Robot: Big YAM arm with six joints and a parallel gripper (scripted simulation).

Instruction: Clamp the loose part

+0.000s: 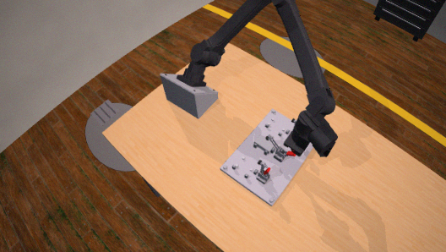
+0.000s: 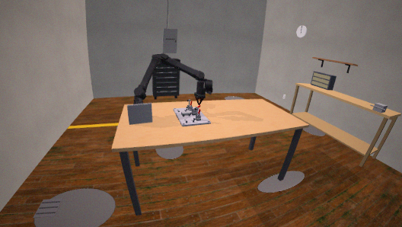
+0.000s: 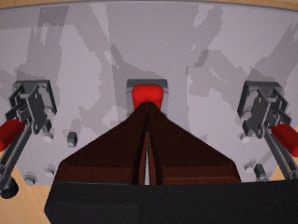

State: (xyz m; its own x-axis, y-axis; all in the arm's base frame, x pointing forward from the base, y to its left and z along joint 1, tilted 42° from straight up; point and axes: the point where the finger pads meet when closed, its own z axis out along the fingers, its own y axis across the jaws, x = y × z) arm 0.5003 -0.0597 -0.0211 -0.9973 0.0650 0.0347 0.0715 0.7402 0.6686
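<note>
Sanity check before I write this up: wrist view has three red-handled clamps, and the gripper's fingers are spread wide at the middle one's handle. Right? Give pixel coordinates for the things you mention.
Not the fingers: the wrist view shows the gripper [image 1: 292, 150] [image 2: 199, 103] [image 3: 147, 111] shut, its fingertips together. The rest holds: three red-handled clamps in that view, with the fingertips at the middle red handle [image 1: 290, 154] [image 2: 199, 106] [image 3: 148, 93].

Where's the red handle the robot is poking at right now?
In the wrist view, the red clamp handle is at the middle, just beyond the closed dark gripper's fingertips, between two other red-handled clamps.
</note>
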